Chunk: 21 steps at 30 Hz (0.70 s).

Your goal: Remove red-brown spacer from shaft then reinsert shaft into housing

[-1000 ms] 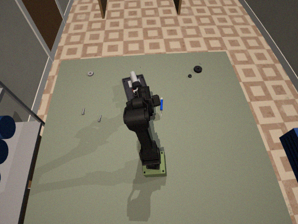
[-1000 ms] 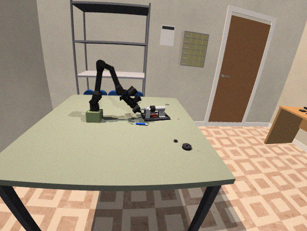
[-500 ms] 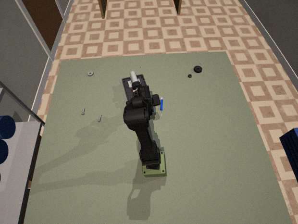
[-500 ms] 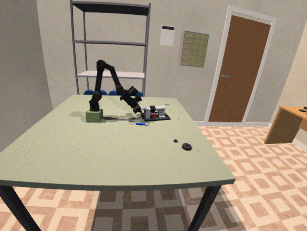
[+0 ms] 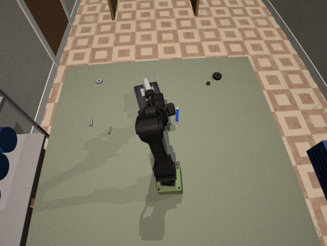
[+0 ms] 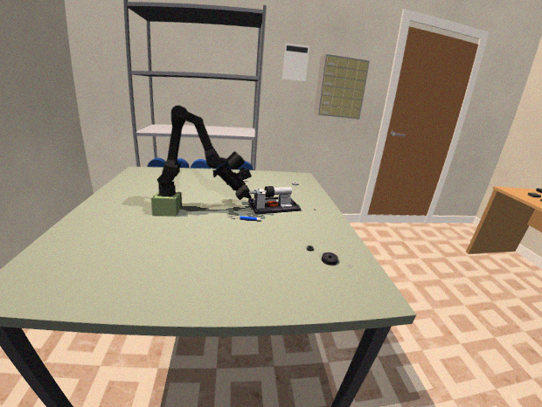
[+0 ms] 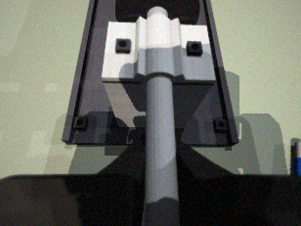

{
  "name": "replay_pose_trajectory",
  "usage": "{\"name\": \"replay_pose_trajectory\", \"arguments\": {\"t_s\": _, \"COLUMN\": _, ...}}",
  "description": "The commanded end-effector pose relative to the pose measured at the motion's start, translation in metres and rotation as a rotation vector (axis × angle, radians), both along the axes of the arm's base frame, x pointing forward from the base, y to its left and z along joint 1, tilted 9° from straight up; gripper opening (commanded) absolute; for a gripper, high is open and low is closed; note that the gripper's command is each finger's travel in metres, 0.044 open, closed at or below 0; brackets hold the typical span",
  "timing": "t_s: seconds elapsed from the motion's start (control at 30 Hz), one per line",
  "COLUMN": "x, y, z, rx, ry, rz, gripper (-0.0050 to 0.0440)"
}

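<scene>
In the wrist view the grey shaft (image 7: 160, 141) runs from between my fingers through the small white bearing block (image 7: 158, 52) on the dark baseplate. My gripper (image 7: 155, 140) is shut on the near end of the shaft. In the exterior view the assembly (image 6: 274, 200) shows the small block (image 6: 260, 198), a dark spacer on the shaft (image 6: 268, 189), the big housing block (image 6: 283, 195) and the red-brown spacer (image 6: 273, 203) low between the blocks. In the top view my gripper (image 5: 150, 98) covers the near part of the assembly (image 5: 147, 92).
A blue pen-like tool (image 5: 176, 115) lies right of the arm. Two screws (image 5: 90, 121) (image 5: 109, 130) and a grey washer (image 5: 99, 79) lie at the left. Two black rings (image 5: 216, 76) (image 5: 208, 83) lie at the far right. The arm's green base (image 5: 169, 182) stands nearer.
</scene>
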<state>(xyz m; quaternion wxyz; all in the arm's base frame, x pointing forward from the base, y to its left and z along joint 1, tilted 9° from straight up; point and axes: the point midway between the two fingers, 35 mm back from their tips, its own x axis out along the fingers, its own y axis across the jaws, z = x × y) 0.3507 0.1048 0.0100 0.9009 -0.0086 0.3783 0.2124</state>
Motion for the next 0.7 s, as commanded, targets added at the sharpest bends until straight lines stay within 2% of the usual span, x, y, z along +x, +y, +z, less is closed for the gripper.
{"name": "replay_pose_trajectory", "arguments": {"t_s": 0.0, "x": 0.0121, "y": 0.0024, "z": 0.0125, "rx": 0.011, "ry": -0.038, "rz": -0.005, "gripper": -0.0050}}
{"name": "replay_pose_trajectory", "arguments": {"t_s": 0.67, "x": 0.0169, "y": 0.0045, "z": 0.0128, "rx": 0.011, "ry": -0.038, "rz": -0.006, "gripper": -0.0050}}
